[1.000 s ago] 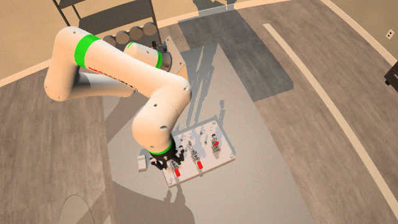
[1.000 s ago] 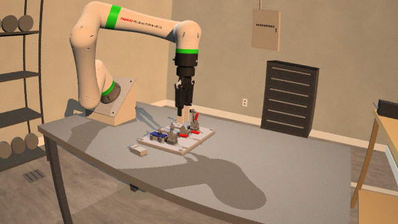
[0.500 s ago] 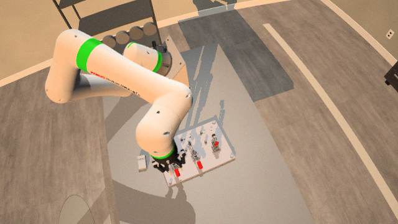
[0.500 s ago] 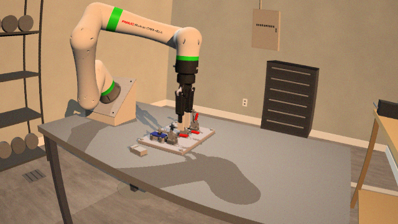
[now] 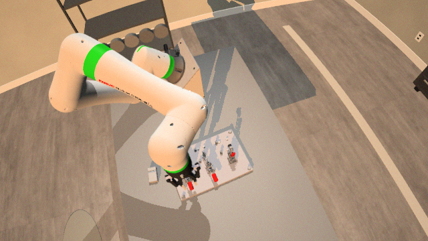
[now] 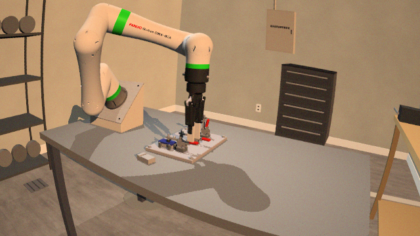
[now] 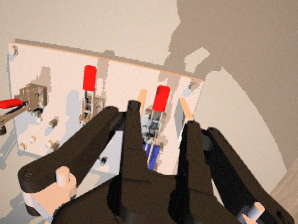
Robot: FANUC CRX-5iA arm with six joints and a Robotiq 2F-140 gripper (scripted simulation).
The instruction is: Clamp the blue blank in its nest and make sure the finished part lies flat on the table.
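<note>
The blue blank [image 6: 166, 141] lies in a nest at the fixture plate's [image 6: 214, 143] end nearest the finished part [image 6: 146, 158], which rests on the table [image 6: 295, 183] just off the plate. Above the plate's red clamp handles [image 5: 190, 185], the gripper [image 7: 161, 137] hangs with its fingers partly closed, holding nothing.

Warm, even light with hard-edged shadows.
You see the arm's shadow [image 6: 230, 187] fall toward 5 o'clock; the top view bows at its edges.
</note>
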